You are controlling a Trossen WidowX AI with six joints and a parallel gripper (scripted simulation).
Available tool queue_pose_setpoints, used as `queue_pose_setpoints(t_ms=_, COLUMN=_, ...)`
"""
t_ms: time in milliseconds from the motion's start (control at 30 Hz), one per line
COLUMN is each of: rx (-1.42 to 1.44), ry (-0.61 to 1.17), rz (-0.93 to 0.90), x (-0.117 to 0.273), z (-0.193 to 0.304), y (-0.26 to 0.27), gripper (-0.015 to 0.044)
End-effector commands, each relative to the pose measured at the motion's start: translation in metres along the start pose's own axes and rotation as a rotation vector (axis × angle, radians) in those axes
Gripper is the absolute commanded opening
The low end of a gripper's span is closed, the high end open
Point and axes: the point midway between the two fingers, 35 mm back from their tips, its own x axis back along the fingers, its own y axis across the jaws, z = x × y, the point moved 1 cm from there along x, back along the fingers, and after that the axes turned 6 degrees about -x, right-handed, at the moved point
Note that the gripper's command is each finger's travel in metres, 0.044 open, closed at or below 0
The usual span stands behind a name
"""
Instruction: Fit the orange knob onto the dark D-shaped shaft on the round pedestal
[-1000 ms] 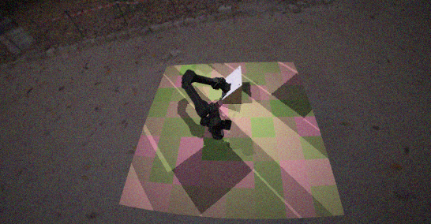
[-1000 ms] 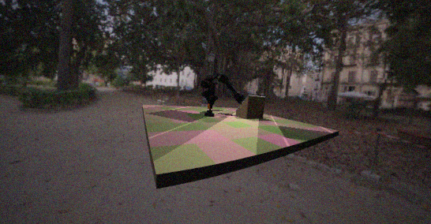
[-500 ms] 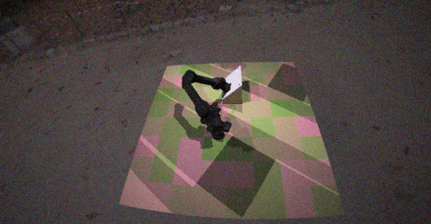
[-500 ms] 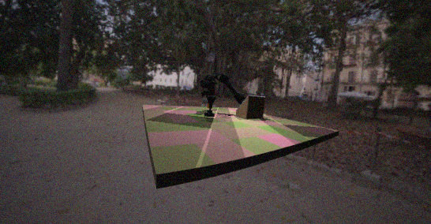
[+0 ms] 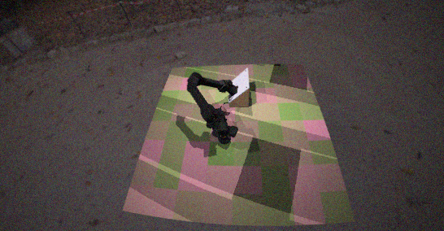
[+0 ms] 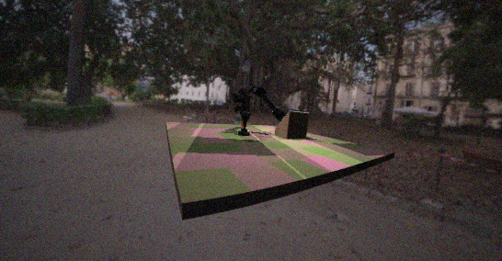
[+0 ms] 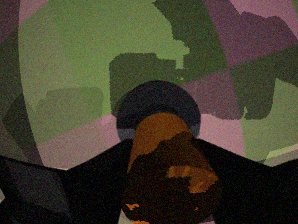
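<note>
The orange knob (image 6: 242, 124) (image 7: 162, 122) is between the fingers of my gripper (image 5: 224, 139) (image 6: 244, 119) (image 7: 162, 145), which is shut on it and points down. The dark round pedestal (image 6: 243, 132) (image 7: 158, 92) is below the knob. In the wrist view the knob's far end overlaps the pedestal's near half, and much of the knob is in shadow. The dark shaft cannot be made out, and the knob's hole is hidden. Whether the knob touches the shaft cannot be told. In the top view the arm hides the knob and the pedestal.
The arm's base is on the white sloped panel (image 5: 241, 83) of a brown wedge block (image 5: 241, 99) (image 6: 294, 125), behind the pedestal in the top view. The table top (image 5: 195, 200) (image 6: 211, 180) has green and pink patches and dark shadows.
</note>
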Motion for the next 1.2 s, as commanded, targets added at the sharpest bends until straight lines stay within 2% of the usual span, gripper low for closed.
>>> queue_pose_setpoints(t_ms=0, rx=-0.005, ry=-0.004, rz=0.000, x=0.0024, z=-0.0003, y=0.0003, gripper=0.0000)
queue_pose_setpoints(t_ms=167, rx=-0.015, ry=-0.004, rz=0.000, x=0.0045, z=0.0012, y=-0.0001, gripper=0.0000)
queue_pose_setpoints(t_ms=400, rx=-0.214, ry=-0.004, rz=-0.001, x=0.0033, z=0.0042, y=-0.0009, gripper=0.0000)
queue_pose_setpoints(t_ms=1167, rx=-0.214, ry=-0.004, rz=-0.001, x=0.0028, z=0.0042, y=-0.0006, gripper=0.0000)
